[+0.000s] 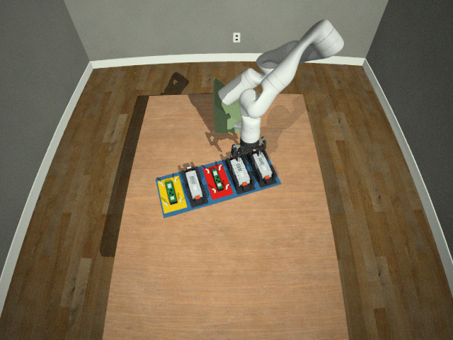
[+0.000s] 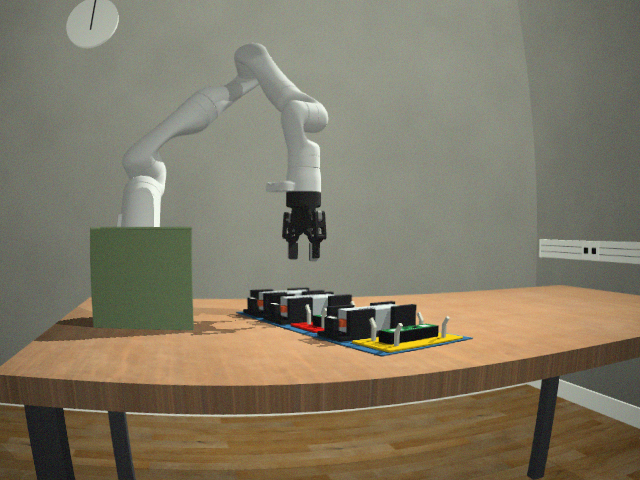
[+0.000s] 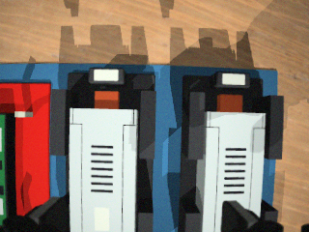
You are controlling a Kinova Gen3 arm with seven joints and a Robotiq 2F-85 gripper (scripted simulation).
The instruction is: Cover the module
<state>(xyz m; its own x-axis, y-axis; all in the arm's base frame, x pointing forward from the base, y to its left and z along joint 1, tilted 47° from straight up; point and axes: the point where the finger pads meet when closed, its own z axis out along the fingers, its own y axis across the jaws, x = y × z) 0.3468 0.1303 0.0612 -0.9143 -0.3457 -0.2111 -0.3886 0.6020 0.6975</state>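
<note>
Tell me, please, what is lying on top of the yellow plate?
On the yellow base plate lies a green module, with pale posts standing around it. No cover is on it. The plate's surface beneath the module is hidden.

Table (image 2: 320,361): matt wood grain top. Floor (image 1: 383,183): darker wood planks, slight sheen. Arm (image 2: 302,155): smooth white plastic-looking shell. Covers (image 3: 101,159): smooth pale, matt.

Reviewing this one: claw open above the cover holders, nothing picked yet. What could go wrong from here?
1. The open claw hangs over the two end covers, which differ only slightly in width in the wrist view; it may pick the wrong size.
2. The holders' black side blocks hug the covers, so a finger could strike one on descent.
3. A firm squeeze could dent the thin walls.
</note>
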